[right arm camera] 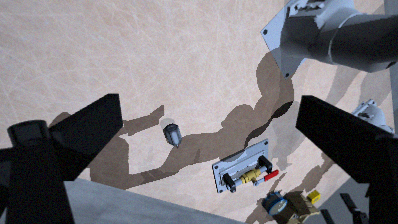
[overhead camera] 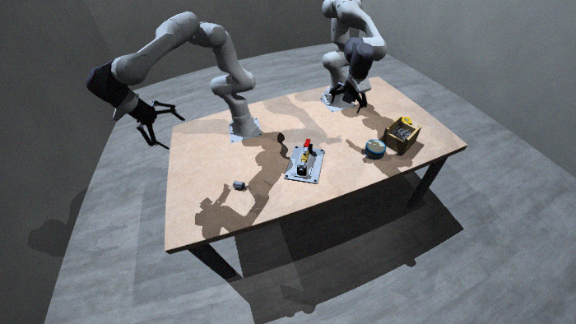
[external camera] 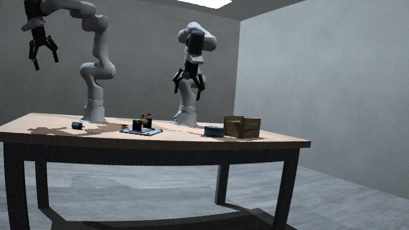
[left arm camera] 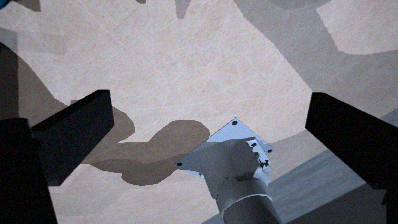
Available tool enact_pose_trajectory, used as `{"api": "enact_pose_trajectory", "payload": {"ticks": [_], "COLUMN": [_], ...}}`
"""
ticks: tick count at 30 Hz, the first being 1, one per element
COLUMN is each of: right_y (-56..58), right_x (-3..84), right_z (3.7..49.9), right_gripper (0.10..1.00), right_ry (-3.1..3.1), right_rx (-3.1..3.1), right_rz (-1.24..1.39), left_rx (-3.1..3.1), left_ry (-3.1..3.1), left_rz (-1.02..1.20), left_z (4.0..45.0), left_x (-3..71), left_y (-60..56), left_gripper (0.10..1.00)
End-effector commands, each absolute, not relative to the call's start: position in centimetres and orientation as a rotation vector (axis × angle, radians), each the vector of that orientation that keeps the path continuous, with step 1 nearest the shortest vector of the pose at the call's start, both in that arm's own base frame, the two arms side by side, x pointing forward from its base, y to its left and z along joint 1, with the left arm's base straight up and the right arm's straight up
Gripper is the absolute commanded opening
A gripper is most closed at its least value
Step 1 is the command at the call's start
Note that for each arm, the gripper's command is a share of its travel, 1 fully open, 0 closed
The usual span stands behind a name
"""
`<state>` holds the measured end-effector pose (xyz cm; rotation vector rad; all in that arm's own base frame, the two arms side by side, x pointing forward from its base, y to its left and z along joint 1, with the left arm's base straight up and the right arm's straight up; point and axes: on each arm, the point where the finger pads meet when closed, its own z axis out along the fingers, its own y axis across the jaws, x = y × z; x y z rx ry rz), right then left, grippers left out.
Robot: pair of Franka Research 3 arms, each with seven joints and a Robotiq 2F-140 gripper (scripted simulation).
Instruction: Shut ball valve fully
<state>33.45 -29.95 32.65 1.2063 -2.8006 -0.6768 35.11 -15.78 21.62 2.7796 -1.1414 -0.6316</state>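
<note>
The ball valve has a yellow body (overhead camera: pixel 304 157) (external camera: pixel 144 121) (right arm camera: pixel 251 175) on a pale mounting plate (overhead camera: pixel 317 164) (external camera: pixel 158 131) between black supports. Its red handle (overhead camera: pixel 307 143) (external camera: pixel 146 114) (right arm camera: pixel 271 175) looks roughly parallel to the pipe. My right gripper (overhead camera: pixel 175 133) (external camera: pixel 47 65) (right arm camera: pixel 209 110) is open and empty, high beyond the table's left end in the top and exterior views, far from the valve. My left gripper (overhead camera: pixel 346 106) (external camera: pixel 187 96) (left arm camera: pixel 210 109) is open and empty, above the back of the table near its own base. The left wrist view does not show the valve.
A small dark cylinder (overhead camera: pixel 239 185) (external camera: pixel 77 125) (right arm camera: pixel 172 134) lies left of the valve in the top and exterior views. A blue round tin (overhead camera: pixel 375 149) (external camera: pixel 214 131) and a wooden crate (overhead camera: pixel 392 140) (external camera: pixel 251 128) stand to its right. A yellow item (overhead camera: pixel 406 120) (right arm camera: pixel 314 196) is behind the crate.
</note>
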Motion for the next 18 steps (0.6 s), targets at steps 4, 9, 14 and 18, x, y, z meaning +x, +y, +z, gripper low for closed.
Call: {"api": "enact_pose_trajectory", "payload": {"ticks": [4, 9, 14, 18], "right_y": [-33.1, -34.9, -36.8, -38.4], "right_x": [32.1, 31.0, 29.7, 28.6], "right_z": [33.2, 33.5, 33.9, 34.3], "right_gripper": [1.000, 1.000, 1.000, 1.000], "right_ry": [-2.810, -2.829, -2.847, -2.860], "right_rx": [1.308, 1.314, 1.319, 1.323], "right_rz": [-0.615, -0.579, -0.539, -0.505], "left_rx": [2.780, 2.780, 2.780, 2.780], "left_ry": [-1.135, -1.135, -1.135, -1.135], "left_rz": [-0.632, -0.632, -0.632, -0.632], "left_z": [21.5, 21.5, 21.5, 21.5], "left_x": [35.1, 35.1, 35.1, 35.1], "left_y": [-15.8, -15.8, -15.8, -15.8], "left_gripper": [1.000, 1.000, 1.000, 1.000]}}
